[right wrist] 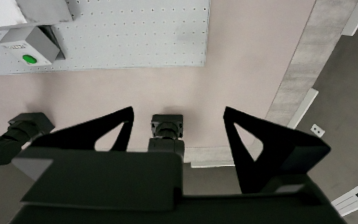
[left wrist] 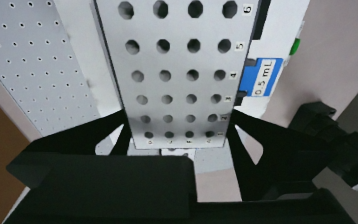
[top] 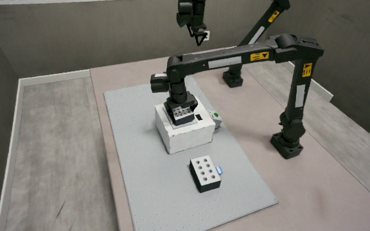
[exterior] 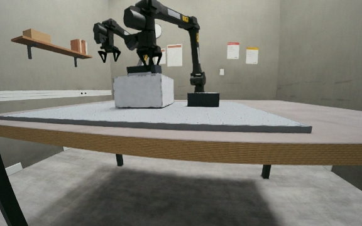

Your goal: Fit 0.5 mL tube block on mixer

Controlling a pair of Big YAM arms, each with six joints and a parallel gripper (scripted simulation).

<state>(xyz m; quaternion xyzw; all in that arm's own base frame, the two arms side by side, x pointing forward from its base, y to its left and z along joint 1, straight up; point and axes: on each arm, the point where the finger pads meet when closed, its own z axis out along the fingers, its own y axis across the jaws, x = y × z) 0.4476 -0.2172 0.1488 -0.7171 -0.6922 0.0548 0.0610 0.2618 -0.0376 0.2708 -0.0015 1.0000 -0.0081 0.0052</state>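
The 0.5 mL block (top: pixel 183 117) (exterior: pixel 137 69) (left wrist: pixel 175 87), white-topped with many small holes, is on or just above the plate (top: pixel 174 126) of the white mixer (top: pixel 191 139) (exterior: pixel 138 91). Its blue lever (left wrist: pixel 261 77) reads 0.5 mL. I cannot tell whether its rear edge is under the lip or the latch is in. My left gripper (top: pixel 182 110) (exterior: pixel 152 64) (left wrist: pixel 179 111) is shut on this block across its sides. My right gripper (top: pixel 196 40) (exterior: pixel 109 61) (right wrist: pixel 178 111) is open and empty, high up away from the mixer.
Another block (top: pixel 208 174) (exterior: pixel 203 100), with fewer, larger holes and a blue lever (top: pixel 219 170), stands on the perforated mat (top: pixel 146 179) beside the mixer. The mixer's control box (top: pixel 216 119) (right wrist: pixel 37 45) has a green button. The left arm reaches over the mixer.
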